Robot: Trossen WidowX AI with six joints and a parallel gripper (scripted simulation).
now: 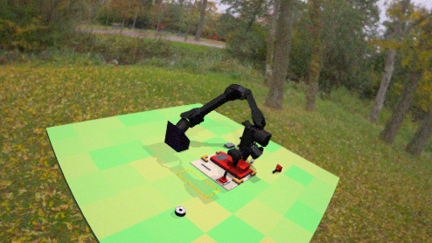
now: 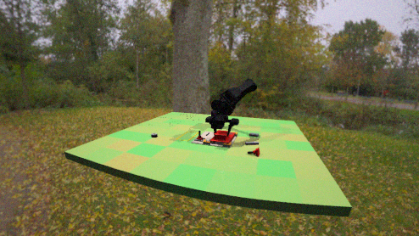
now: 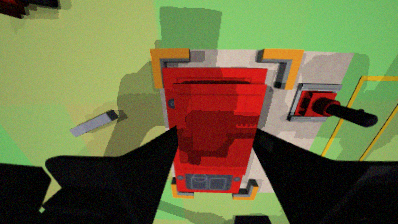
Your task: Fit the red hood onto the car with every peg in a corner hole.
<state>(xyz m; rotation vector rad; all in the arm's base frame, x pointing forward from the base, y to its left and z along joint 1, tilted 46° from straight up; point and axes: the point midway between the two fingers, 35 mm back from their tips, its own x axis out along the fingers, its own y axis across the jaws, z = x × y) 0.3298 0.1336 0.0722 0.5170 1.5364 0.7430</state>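
The red hood [image 3: 220, 102] [image 2: 221, 137] lies over the red chassis [image 3: 215, 74] [image 1: 219, 158], roughly lined up with it lengthwise. The chassis shows past both ends of the hood, with a grey panel at its near end in the wrist view. My gripper [image 3: 214, 129] [image 2: 222, 132] is shut on the hood, one finger at each long side. The chassis stands in the pale jig [image 3: 342, 62] [image 1: 198, 164] between orange corner brackets. The pegs, corner holes and engine block are hidden or too small to make out. I cannot tell whether the hood touches the deck.
A red piece with a black handle [image 3: 315, 104] [image 1: 223, 179] stands upright in a square holder beside the chassis. A grey bar [image 3: 94, 124] lies on the other side. A red and black piece [image 1: 278, 168] [image 2: 256, 152], a wheel [image 1: 180, 211] and a yellow outline [image 3: 380, 78] are farther out.
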